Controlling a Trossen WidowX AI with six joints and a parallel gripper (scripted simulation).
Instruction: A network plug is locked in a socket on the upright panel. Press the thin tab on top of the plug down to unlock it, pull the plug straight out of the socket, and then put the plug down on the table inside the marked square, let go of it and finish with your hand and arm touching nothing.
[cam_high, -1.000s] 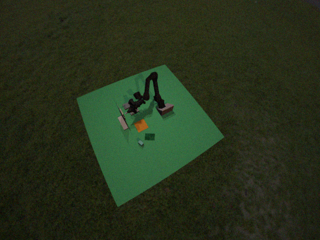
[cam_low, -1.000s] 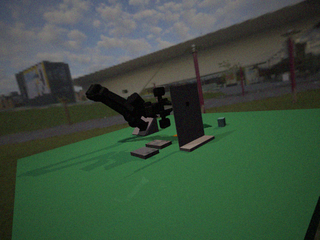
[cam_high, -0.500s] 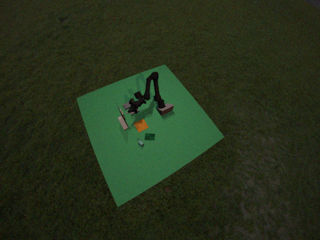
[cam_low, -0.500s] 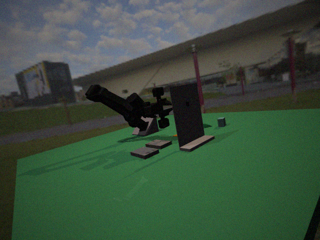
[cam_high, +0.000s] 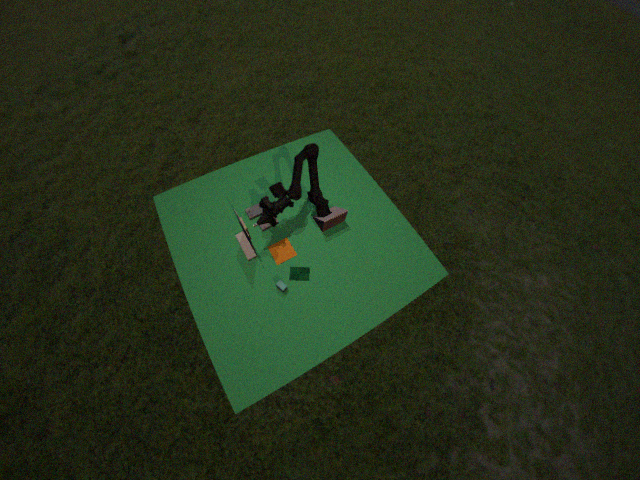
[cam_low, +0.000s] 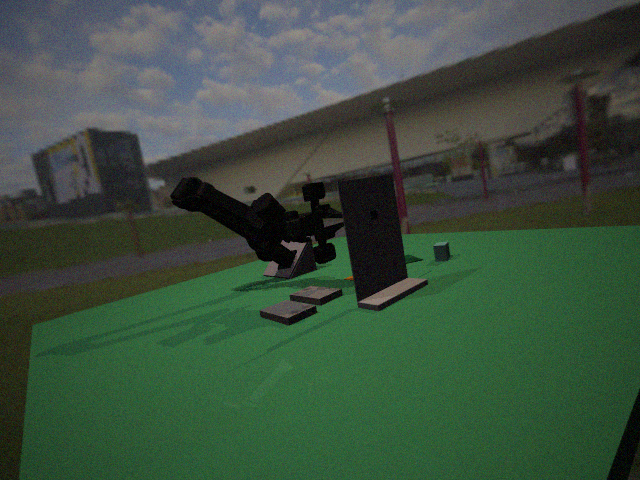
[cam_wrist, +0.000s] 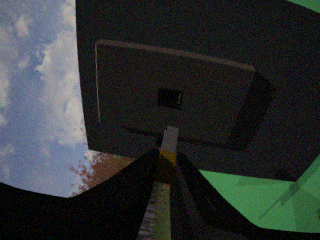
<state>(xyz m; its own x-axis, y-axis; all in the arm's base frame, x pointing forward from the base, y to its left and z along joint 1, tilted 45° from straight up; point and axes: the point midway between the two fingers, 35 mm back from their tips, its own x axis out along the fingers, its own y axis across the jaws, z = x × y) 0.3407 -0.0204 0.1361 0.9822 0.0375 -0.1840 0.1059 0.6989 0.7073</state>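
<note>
- The panel (cam_wrist: 134, 40) stands upright on the green worktop (cam_high: 310, 320), straight ahead of the end effector (cam_wrist: 167, 160).
- The end effector is clamped narrow on the plug (cam_wrist: 170, 140), whose tip sits just short of the socket (cam_wrist: 170, 98), apart from it.
- The orange square (cam_high: 282, 250) lies on the worktop, near the end effector, below and beside it.

I note panel (cam_low: 373, 235): dark, matt, smooth, plastic-like. Its foot (cam_low: 392, 293): pale, matt, flat. Table (cam_low: 361, 392): uniform green, matt, no texture. Arm (cam_low: 232, 214): black, dull finish. Plug (cam_wrist: 170, 140): grey-yellow, matt. Surrounding ground (cam_high: 516, 129): rough, grass-like.
</note>
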